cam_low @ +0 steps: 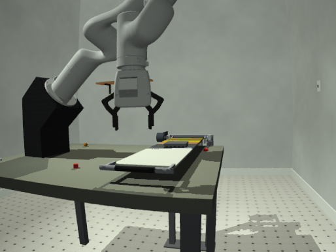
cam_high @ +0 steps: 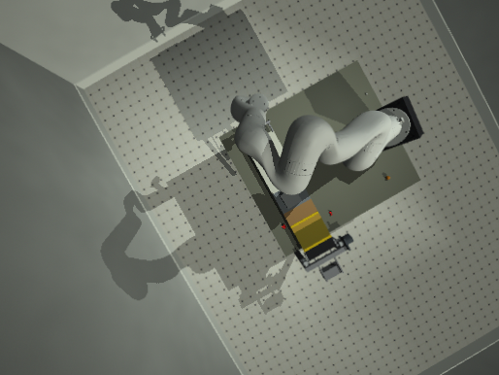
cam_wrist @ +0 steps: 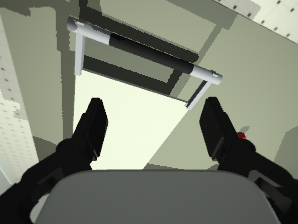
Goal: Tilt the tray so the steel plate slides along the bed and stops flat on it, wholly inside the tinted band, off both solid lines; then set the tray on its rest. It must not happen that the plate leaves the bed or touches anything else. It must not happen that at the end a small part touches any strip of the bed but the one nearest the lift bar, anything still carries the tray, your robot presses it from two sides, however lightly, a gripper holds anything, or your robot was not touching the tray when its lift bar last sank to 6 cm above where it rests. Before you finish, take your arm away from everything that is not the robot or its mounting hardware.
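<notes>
The long tray lies on the table (cam_low: 157, 192) (cam_high: 369, 194). Its pale bed (cam_low: 157, 156) (cam_wrist: 130, 120) runs from a black-gripped handle bar (cam_low: 135, 168) (cam_wrist: 150, 52) at the near end to a pivot (cam_low: 208, 140) at the far end. The yellow tinted band (cam_low: 183, 140) (cam_high: 311, 232) is near the pivot. The dark steel plate (cam_low: 176, 144) lies flat on the bed at the band's handle-side edge; I cannot tell whether it overlaps the band. My gripper (cam_low: 132, 125) (cam_wrist: 153, 109) is open and empty. It hangs above the bed just behind the handle, pointing down.
Two small red markers (cam_low: 76, 166) (cam_low: 205, 149) and an orange ball (cam_low: 85, 143) (cam_high: 386, 177) sit on the table. The black robot base (cam_low: 42, 124) stands at the left. A grey motor block (cam_low: 161, 136) (cam_high: 346, 239) sits by the pivot.
</notes>
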Robot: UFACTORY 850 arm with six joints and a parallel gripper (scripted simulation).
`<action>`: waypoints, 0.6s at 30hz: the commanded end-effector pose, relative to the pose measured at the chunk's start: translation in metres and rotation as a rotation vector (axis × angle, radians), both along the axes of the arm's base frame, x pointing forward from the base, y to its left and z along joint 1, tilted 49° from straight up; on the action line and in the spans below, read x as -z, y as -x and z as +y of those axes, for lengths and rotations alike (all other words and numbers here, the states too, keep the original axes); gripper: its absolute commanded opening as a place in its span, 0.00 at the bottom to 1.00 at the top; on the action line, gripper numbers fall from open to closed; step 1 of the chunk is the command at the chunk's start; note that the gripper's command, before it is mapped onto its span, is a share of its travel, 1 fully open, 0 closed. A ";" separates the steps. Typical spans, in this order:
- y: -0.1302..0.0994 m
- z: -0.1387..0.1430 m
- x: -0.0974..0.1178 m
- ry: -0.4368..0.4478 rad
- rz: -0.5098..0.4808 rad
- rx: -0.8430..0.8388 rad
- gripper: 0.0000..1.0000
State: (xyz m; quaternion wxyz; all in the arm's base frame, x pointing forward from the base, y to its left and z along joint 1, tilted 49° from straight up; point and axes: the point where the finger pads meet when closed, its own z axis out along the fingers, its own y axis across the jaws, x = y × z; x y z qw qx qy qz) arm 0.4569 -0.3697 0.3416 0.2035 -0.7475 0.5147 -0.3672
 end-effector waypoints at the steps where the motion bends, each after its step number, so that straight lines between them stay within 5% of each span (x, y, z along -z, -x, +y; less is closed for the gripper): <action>1: -0.002 -0.001 0.001 -0.100 -0.007 0.084 1.00; 18: -0.007 -0.001 0.005 -0.408 -0.036 0.348 1.00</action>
